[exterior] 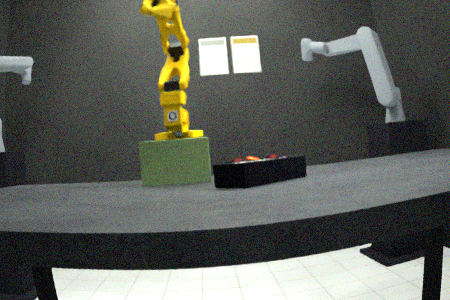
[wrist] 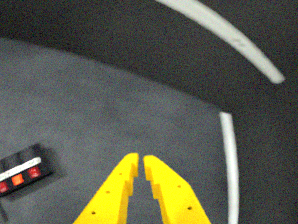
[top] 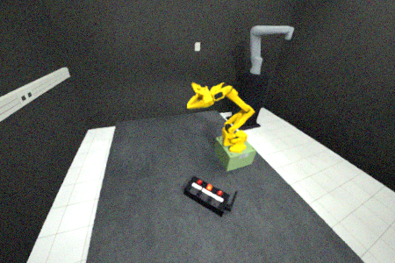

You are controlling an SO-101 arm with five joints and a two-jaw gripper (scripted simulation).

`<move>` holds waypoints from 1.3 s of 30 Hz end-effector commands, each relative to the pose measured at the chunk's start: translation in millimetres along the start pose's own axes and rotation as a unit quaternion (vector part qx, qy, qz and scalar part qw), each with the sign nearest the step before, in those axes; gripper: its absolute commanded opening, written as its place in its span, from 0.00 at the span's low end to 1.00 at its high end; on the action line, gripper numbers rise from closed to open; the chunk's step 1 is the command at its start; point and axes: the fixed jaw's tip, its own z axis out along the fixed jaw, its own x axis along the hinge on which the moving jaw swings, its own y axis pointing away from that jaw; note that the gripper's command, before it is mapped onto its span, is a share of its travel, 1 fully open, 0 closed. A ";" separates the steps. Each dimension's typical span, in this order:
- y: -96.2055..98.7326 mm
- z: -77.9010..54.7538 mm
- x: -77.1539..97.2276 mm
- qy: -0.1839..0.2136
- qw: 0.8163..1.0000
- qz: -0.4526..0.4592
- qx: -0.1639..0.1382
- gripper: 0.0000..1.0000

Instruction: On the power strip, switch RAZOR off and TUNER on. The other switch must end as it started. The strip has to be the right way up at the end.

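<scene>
Power strip (top: 207, 196) (exterior: 260, 172) (wrist: 24, 170), a black box with red and orange switches, lies near the tabletop's (top: 145, 195) (exterior: 125, 212) (wrist: 115, 110) right edge from above (labels too blurred to read). Only the wrist view shows the yellow gripper's (top: 193, 95) (exterior: 161, 3) (wrist: 141, 156) fingertips, together and empty, well apart from it.

No readable text, brand or number in any view. Power strip (top: 206, 200) (exterior: 275, 172) (wrist: 22, 181): pale label bands on top, switch names too small to read. Two white wall sheets (exterior: 213, 57) (exterior: 246, 55) have a header band each, gray and orange, no legible words. Arm's lower housing (exterior: 173, 116): dark ring-like mark on a pale square, possibly a logo, too blurry to say.
</scene>
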 end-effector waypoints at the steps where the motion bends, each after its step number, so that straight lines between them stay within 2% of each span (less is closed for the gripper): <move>1: 53.3 24.9 4.1 0.015 0.995 0.007 -0.099 0.00; 5: 111.7 31.7 18.6 0.051 0.980 -0.001 -0.194 0.00; 9: 161.7 26.7 38.8 0.091 0.959 -0.018 -0.267 0.00; 11: 161.7 26.7 38.8 0.091 0.959 -0.018 -0.267 0.00; 14: 189.1 19.2 54.3 0.117 0.945 -0.034 -0.305 0.00; 17: 207.1 12.1 67.0 0.137 0.933 -0.047 -0.329 0.00; 23: 221.2 4.9 79.0 0.154 0.923 -0.060 -0.348 0.00; 39: 221.9 4.5 79.6 0.155 0.922 -0.061 -0.349 0.00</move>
